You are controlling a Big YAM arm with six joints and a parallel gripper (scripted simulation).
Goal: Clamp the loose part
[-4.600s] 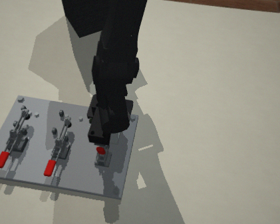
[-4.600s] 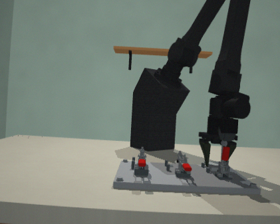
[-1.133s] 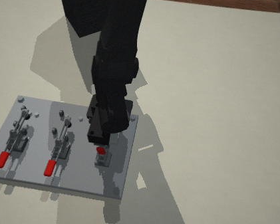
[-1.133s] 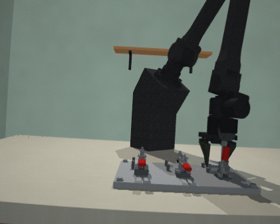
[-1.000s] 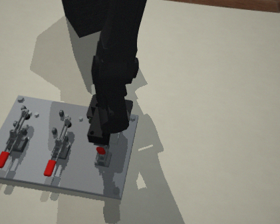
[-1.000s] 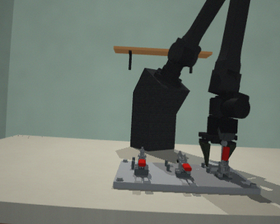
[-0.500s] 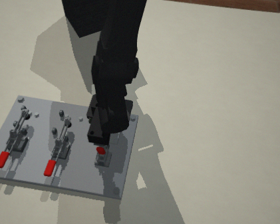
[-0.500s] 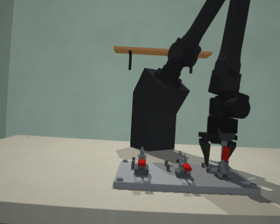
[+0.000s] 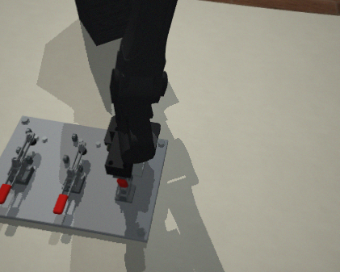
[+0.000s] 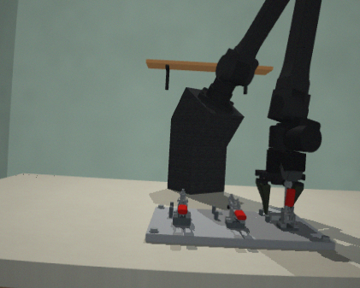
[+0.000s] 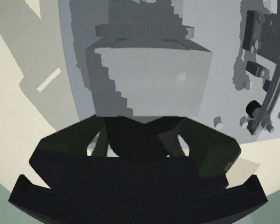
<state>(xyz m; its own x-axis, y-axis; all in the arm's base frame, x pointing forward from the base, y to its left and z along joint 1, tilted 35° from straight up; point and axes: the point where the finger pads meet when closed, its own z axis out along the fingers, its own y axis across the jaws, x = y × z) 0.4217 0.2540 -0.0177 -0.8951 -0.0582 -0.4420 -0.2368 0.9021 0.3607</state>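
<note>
The gripper [image 10: 281, 210] [image 11: 143, 121] points down at the right-hand nest, its fingers apart around something mostly hidden. They appear shut on the loose part, a dark shape [image 11: 142, 142] between them; the part shows nowhere else. The right clamp's red handle [image 9: 122, 182] [image 10: 290, 197] stands roughly upright, just in front of the gripper. Its bar and the pads there are hidden, so I cannot tell whether the bar touches the part. A large pale grey surface [image 11: 150, 80], very near the wrist camera, covers the fingertips. The fixture plate [image 9: 97, 219] [image 10: 201, 238] carries three nests.
The left clamp's red handle [image 9: 2, 194] [image 10: 182, 209] and the middle clamp's red handle [image 9: 60, 204] [image 10: 240, 214] lie low toward the front, with their bars raised. Small stops and bolts stand around these nests. The black arm base [image 10: 198, 147] stands behind the plate.
</note>
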